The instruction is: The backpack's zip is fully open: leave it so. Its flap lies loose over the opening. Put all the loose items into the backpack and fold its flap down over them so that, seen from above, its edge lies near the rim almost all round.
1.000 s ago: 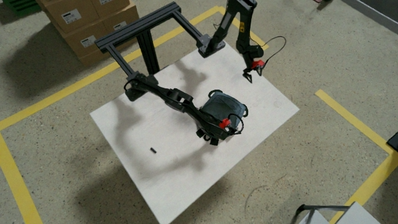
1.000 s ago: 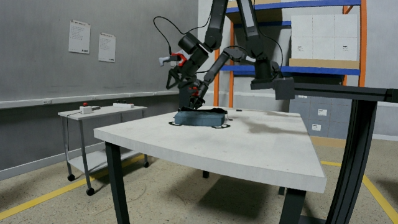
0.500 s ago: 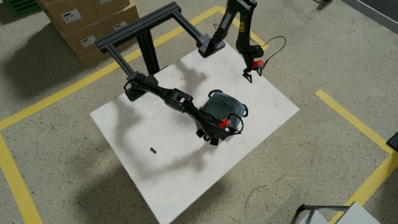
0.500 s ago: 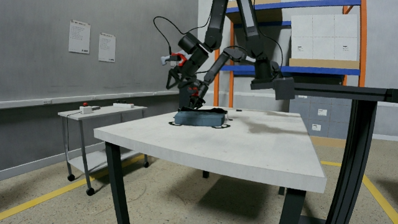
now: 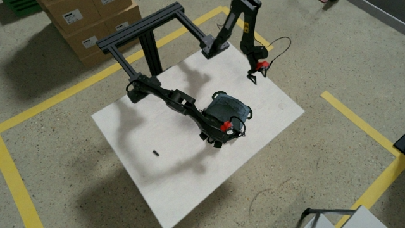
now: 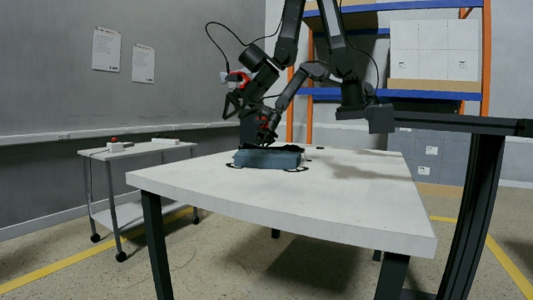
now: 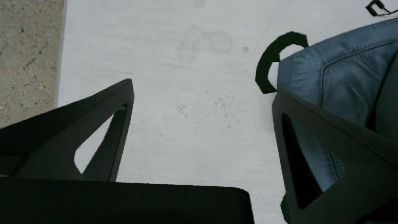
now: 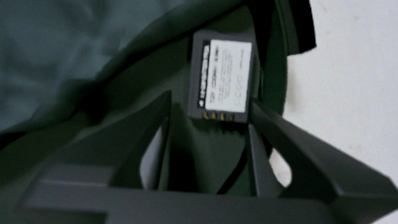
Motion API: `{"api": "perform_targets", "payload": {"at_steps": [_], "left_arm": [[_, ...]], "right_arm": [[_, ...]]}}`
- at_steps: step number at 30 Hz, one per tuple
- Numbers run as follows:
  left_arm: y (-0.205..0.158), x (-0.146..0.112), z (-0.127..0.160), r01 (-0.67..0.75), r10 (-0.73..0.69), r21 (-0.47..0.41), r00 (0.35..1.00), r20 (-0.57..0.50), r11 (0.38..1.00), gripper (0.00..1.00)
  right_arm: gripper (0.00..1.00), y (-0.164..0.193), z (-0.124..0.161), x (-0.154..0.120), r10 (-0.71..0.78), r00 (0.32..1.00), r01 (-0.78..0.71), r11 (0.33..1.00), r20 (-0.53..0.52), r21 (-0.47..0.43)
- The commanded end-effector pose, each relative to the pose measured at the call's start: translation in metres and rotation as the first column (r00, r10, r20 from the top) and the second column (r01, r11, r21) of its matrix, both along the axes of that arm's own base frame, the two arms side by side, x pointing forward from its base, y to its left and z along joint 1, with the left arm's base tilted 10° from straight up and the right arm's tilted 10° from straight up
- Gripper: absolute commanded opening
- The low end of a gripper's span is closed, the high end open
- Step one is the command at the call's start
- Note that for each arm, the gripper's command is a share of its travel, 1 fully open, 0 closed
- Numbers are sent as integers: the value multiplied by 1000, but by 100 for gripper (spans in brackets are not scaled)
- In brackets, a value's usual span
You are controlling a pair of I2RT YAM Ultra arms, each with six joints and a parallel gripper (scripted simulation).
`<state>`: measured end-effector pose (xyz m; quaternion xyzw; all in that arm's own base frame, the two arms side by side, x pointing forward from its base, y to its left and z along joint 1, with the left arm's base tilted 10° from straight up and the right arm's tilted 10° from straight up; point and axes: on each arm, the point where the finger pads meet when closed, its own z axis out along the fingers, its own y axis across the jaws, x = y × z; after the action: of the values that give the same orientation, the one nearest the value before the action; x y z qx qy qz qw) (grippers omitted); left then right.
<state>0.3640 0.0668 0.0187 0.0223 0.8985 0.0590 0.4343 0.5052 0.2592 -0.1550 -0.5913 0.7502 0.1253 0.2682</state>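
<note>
The blue backpack (image 5: 246, 111) (image 6: 266, 160) (image 7: 305, 67) lies on the white table. Its dark teal flap (image 8: 55, 45) lies partly over the opening, its loose edge folded back from one corner. A dark grey battery with a white label (image 8: 227, 75) lies inside the opening near the rim. My right gripper (image 8: 208, 101) is partly open over it, fingertips either side of its near end. My left gripper (image 5: 260, 80) (image 7: 205, 92) is wide open and empty, above the table beside the backpack. A small black item (image 5: 155, 152) (image 6: 320, 147) lies on the table, well away from the backpack.
Black strap loops stick out around the backpack. The right arm (image 5: 180, 102) reaches across the table and hides part of the backpack in the top view. The table's edge (image 7: 61, 60) shows left of the left gripper. A black frame (image 5: 142, 26) carries both arms.
</note>
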Motion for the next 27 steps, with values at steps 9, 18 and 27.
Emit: {"api": "perform_targets", "payload": {"at_steps": [9,18,27], "left_arm": [[-1,3,4,5,-5,3,1000,13,1000,90],[-1,3,4,5,-5,3,1000,13,1000,90],[-1,3,4,5,-5,3,1000,13,1000,90]], "right_arm": [[50,-16,48,-6,11,1000,-12,1000,20,21],[50,-25,67,-15,17,1000,-17,1000,20,21],[50,-43,91,-22,11,1000,-11,1000,20,21]]}}
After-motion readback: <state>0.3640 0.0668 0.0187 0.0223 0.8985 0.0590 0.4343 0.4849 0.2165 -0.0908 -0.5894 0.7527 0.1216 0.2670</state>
